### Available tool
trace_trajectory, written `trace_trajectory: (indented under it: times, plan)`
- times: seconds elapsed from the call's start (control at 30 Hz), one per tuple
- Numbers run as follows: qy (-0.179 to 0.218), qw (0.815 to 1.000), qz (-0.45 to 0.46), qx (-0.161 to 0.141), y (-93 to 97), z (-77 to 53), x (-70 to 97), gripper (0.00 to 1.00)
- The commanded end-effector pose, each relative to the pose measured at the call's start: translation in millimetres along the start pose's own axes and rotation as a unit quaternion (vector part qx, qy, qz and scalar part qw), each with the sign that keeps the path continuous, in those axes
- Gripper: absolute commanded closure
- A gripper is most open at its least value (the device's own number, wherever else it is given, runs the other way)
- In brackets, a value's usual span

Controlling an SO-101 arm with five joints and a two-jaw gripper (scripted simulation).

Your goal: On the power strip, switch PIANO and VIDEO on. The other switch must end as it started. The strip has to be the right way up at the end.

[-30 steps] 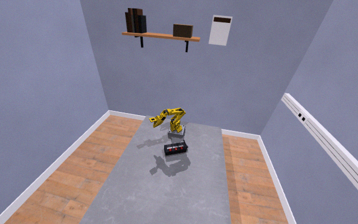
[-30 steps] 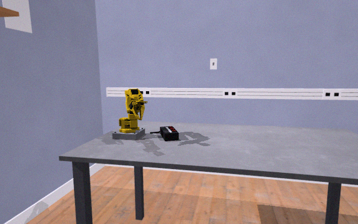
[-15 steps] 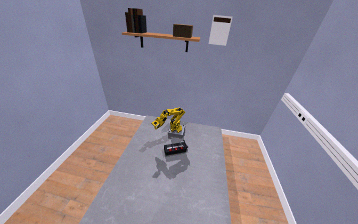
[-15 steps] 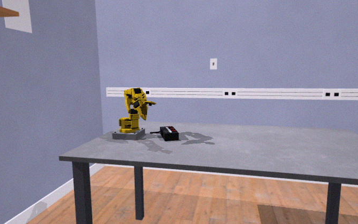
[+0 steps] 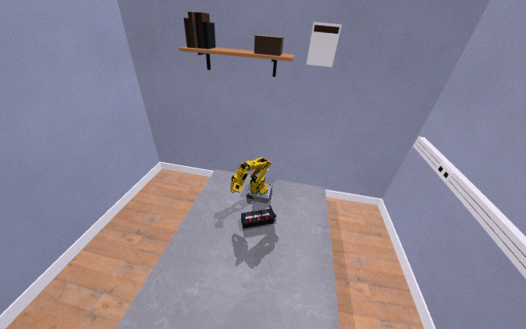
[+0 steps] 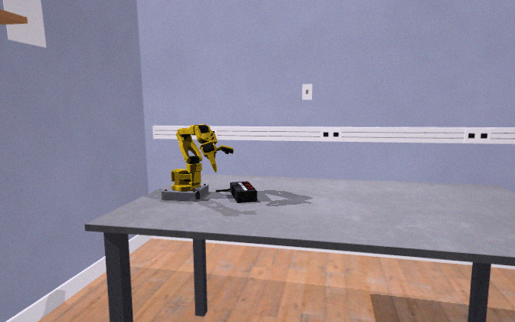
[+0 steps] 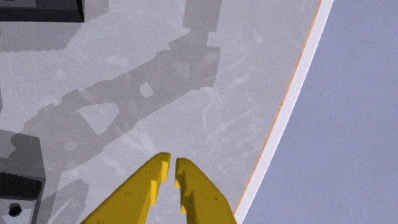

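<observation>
The black power strip [image 5: 257, 215] lies on the grey table just in front of the arm's base, top face up. It shows three red switches and a row of labels too small to read. It also shows in the exterior view [image 6: 243, 190] with a short cable stub toward the base. My yellow gripper [image 5: 235, 189] hangs above the table, left of the strip and apart from it, pointing down [image 6: 214, 169]. In the wrist view the fingers are shut with nothing between them, over bare table. A black corner [image 7: 40, 10] at the top left there may be the strip.
The arm's grey base plate [image 5: 259, 196] stands at the table's back edge. In the wrist view the table's edge [image 7: 280, 125] runs close on the right of the fingers. A wall shelf [image 5: 236, 52] hangs far above.
</observation>
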State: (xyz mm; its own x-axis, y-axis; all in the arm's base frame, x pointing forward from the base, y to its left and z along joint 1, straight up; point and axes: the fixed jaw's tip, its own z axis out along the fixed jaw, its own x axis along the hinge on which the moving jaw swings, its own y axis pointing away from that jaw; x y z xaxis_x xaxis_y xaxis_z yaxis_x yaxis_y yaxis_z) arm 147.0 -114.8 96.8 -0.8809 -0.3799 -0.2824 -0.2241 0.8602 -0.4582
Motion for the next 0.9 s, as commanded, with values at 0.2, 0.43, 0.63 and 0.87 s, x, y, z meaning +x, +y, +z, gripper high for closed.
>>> trace_trajectory:
  times: [0.2,0.43,0.63,0.87]
  plan:
    - [-0.017,0.973,-0.224,-0.046,16.1,-4.7,-14.5,1.00]
    - [-0.044,0.904,-0.419,-0.075,31.0,-9.7,-25.4,1.00]
    - [-0.072,0.812,-0.572,-0.094,43.6,-14.8,-33.6,1.00]
    - [-0.096,0.718,-0.682,-0.104,53.8,-19.4,-39.6,1.00]
